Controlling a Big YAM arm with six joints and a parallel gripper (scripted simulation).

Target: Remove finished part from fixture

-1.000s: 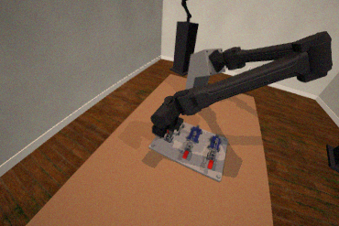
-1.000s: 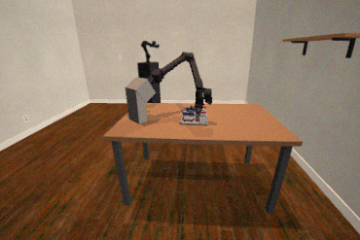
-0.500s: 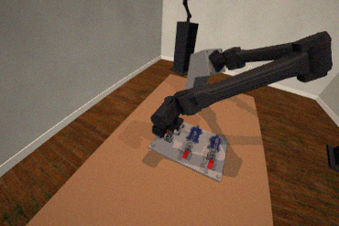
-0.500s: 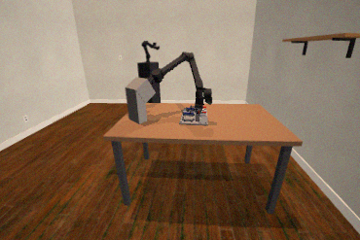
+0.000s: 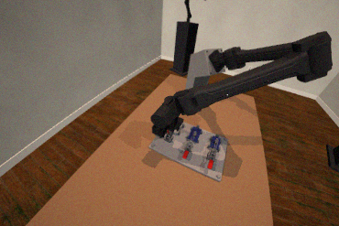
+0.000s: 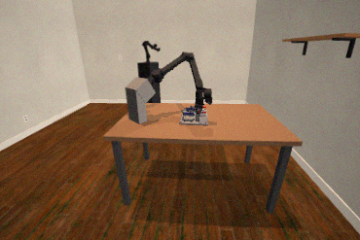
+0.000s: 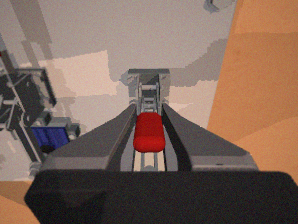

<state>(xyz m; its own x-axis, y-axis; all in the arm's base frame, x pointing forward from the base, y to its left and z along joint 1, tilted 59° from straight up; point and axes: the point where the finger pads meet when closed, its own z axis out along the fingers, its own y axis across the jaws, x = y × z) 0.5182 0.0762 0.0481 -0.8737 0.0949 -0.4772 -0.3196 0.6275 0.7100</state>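
Observation:
The grey fixture plate (image 5: 159, 147) (image 6: 194, 122) (image 7: 90, 75) lies on the table and carries three clamp stations. Two blue blanks (image 5: 195, 133) (image 5: 215, 143) sit in the middle and right stations, each with a red clamp handle (image 5: 186, 154) (image 5: 211, 164) in front. One blue blank (image 7: 50, 136) also shows in the wrist view. My gripper (image 5: 169, 135) (image 6: 198, 110) (image 7: 149, 111) is down at the left station, shut on that station's red clamp handle (image 7: 148, 131). The slotted finished part is hidden under the gripper.
A grey box (image 5: 199, 69) (image 6: 138, 100) stands on the table behind the fixture, at the arm's base. A black pedestal (image 5: 185, 45) stands on the floor beyond. Bare table top (image 7: 260, 75) lies to the plate's left side in the top view.

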